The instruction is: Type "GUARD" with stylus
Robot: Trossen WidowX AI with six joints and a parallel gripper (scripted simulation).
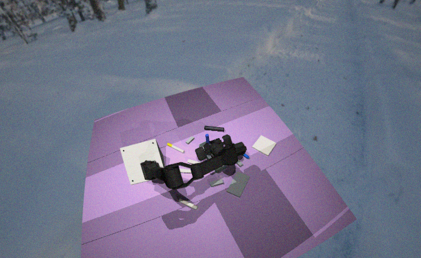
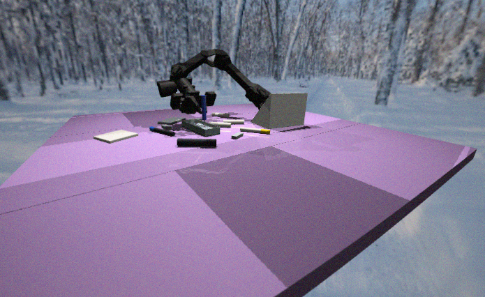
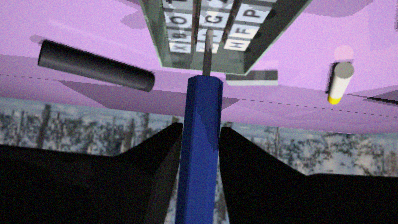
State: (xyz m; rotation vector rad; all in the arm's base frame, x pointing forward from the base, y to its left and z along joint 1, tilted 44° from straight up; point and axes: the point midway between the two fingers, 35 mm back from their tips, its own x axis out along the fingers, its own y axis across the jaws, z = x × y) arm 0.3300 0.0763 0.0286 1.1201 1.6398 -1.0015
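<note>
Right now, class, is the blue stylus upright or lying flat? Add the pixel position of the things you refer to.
Upright, or nearly so: the exterior view shows the blue stylus (image 1: 207,138) (image 2: 204,107) (image 3: 201,150) standing on end above the keyboard (image 2: 199,127) (image 3: 247,70).

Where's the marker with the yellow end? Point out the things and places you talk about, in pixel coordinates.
In the top view, the yellow-ended marker (image 1: 177,148) (image 2: 253,130) (image 3: 341,82) lies between the white base plate (image 1: 137,160) and the small gray block (image 1: 189,140) (image 2: 237,136).
</note>
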